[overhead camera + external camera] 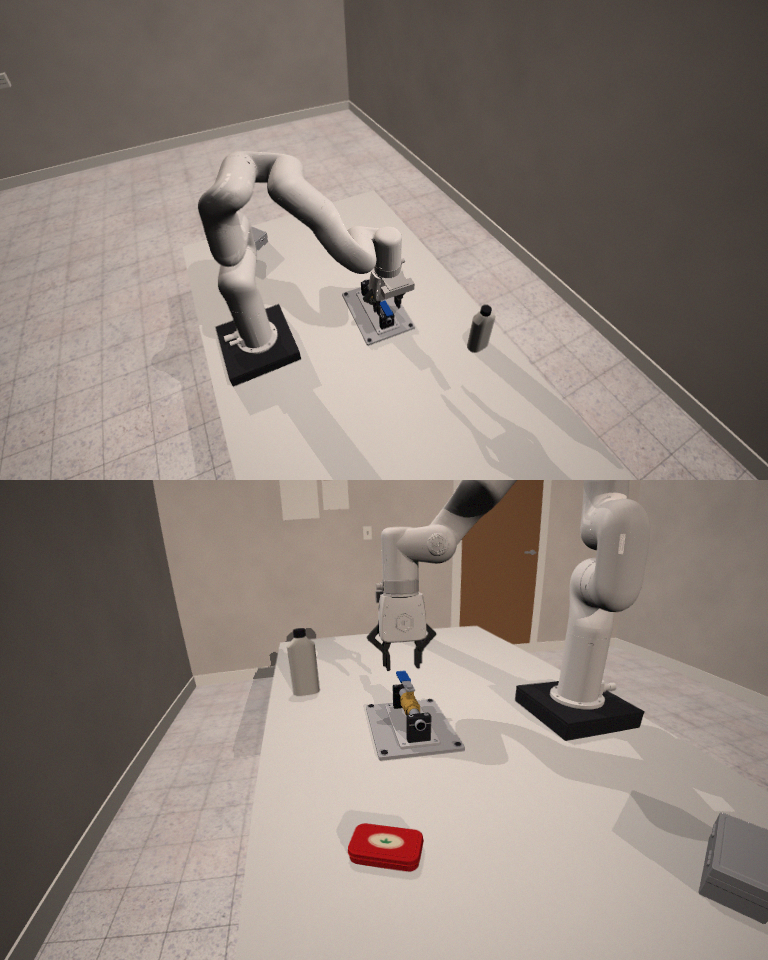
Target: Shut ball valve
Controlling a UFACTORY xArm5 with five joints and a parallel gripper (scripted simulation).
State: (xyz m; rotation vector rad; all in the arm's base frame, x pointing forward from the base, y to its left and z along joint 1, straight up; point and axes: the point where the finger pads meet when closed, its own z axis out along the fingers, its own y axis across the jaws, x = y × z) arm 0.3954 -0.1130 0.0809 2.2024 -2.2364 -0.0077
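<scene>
The ball valve (411,709) has a brass body held in black blocks on a grey metal plate (412,730) in the middle of the table. Its blue handle (403,676) sits on top at the far end and lies along the valve body. It also shows in the top view (387,309). My gripper (401,662) points straight down, just above the blue handle, without touching it. Its fingers are open and hold nothing. In the top view the gripper (384,301) partly covers the valve.
A grey bottle with a black cap (303,662) stands at the far left of the table. A red tin (385,846) lies near the front. A grey box (740,866) sits at the right edge. My arm's black base (578,707) stands to the right of the valve.
</scene>
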